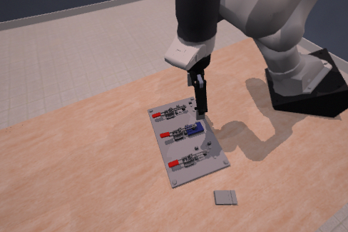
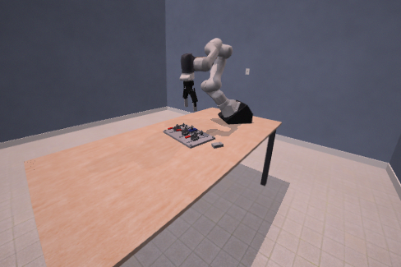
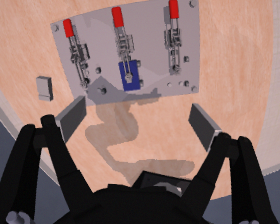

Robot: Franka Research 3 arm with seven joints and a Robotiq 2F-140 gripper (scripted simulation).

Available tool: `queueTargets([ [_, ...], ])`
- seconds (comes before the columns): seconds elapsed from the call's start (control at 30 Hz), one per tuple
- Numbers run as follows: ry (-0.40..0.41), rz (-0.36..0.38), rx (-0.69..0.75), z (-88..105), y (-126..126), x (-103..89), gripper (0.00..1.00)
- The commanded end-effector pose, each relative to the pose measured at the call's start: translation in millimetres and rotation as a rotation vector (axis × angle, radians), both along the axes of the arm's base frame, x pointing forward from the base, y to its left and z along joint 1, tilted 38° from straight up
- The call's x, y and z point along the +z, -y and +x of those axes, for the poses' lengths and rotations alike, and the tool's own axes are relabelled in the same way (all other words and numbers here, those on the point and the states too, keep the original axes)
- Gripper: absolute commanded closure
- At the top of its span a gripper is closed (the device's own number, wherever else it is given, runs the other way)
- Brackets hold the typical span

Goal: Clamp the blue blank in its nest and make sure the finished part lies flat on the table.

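The grey fixture plate (image 1: 187,138) lies on the table with three toggle clamps, each with a red handle. The blue blank (image 1: 196,128) sits in the middle nest, and the middle clamp (image 1: 178,133) reaches over its end; its red handle (image 1: 165,134) lies low, and I cannot tell whether it is locked. The blank also shows in the wrist view (image 3: 130,75). The grey finished part (image 1: 225,197), with its slot facing up, lies flat on the table off the plate's near corner, and shows in the wrist view (image 3: 44,87). My gripper (image 1: 200,110) (image 2: 190,98) hangs open and empty well above the plate's robot-side edge.
The two outer nests (image 1: 177,110) (image 1: 195,157) hold no part; their red handles (image 1: 156,115) (image 1: 173,163) lie low. The robot base (image 1: 306,85) stands at the table's far right. The table edge runs close behind the finished part.
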State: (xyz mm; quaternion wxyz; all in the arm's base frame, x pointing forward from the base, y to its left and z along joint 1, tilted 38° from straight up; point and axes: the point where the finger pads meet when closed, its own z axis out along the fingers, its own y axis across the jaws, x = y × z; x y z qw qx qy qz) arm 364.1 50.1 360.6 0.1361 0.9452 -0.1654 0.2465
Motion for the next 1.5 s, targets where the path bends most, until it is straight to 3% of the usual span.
queueTargets([
  [0.0,0.004,-0.087,0.118,2.4,-14.0,-0.3,0.0],
  [0.17,0.006,-0.135,0.178,0.9,-25.3,-3.3,0.0],
  [0.53,0.006,-0.138,0.182,0.8,-26.0,-3.5,0.0],
  [0.57,0.006,-0.138,0.182,0.8,-26.0,-3.5,0.72],
  [1.47,0.006,-0.138,0.182,0.8,-26.0,-3.5,0.72],
])
